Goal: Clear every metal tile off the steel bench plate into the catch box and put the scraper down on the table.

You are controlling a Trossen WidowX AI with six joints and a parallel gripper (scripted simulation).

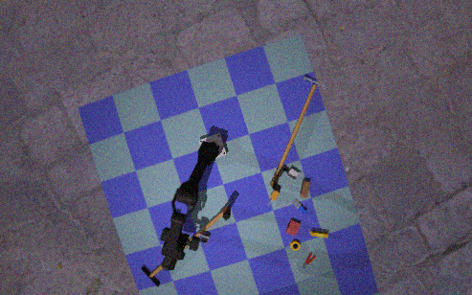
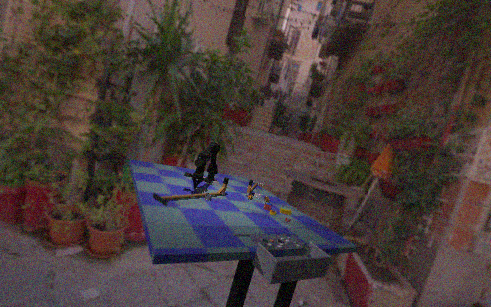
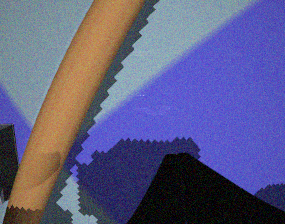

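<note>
Two long tools with wooden handles lie on the table; I cannot tell which is the scraper. One handle [image 1: 209,224] [image 2: 192,196] [image 3: 73,82] has a dark crosswise head [image 1: 150,276] [image 2: 160,199]. The other handle [image 1: 295,131] has a greyish head [image 1: 313,80] at the far right corner. My gripper [image 2: 198,187] [image 3: 176,163] is shut with nothing seen between its fingers, above the first tool and beside its handle. A grey catch box [image 2: 294,270] hangs at the table's near edge in the exterior view. Small metal tiles [image 2: 282,242] lie close beside it; the plate's outline is unclear.
A small grey open box [image 3: 2,162] stands left of the handle in the wrist view. A brown block [image 1: 305,187], a red block [image 1: 293,226], a yellow piece [image 1: 319,233], a yellow ring [image 1: 295,245] and red pliers [image 1: 310,260] lie at the right on the checkered table [image 1: 132,107].
</note>
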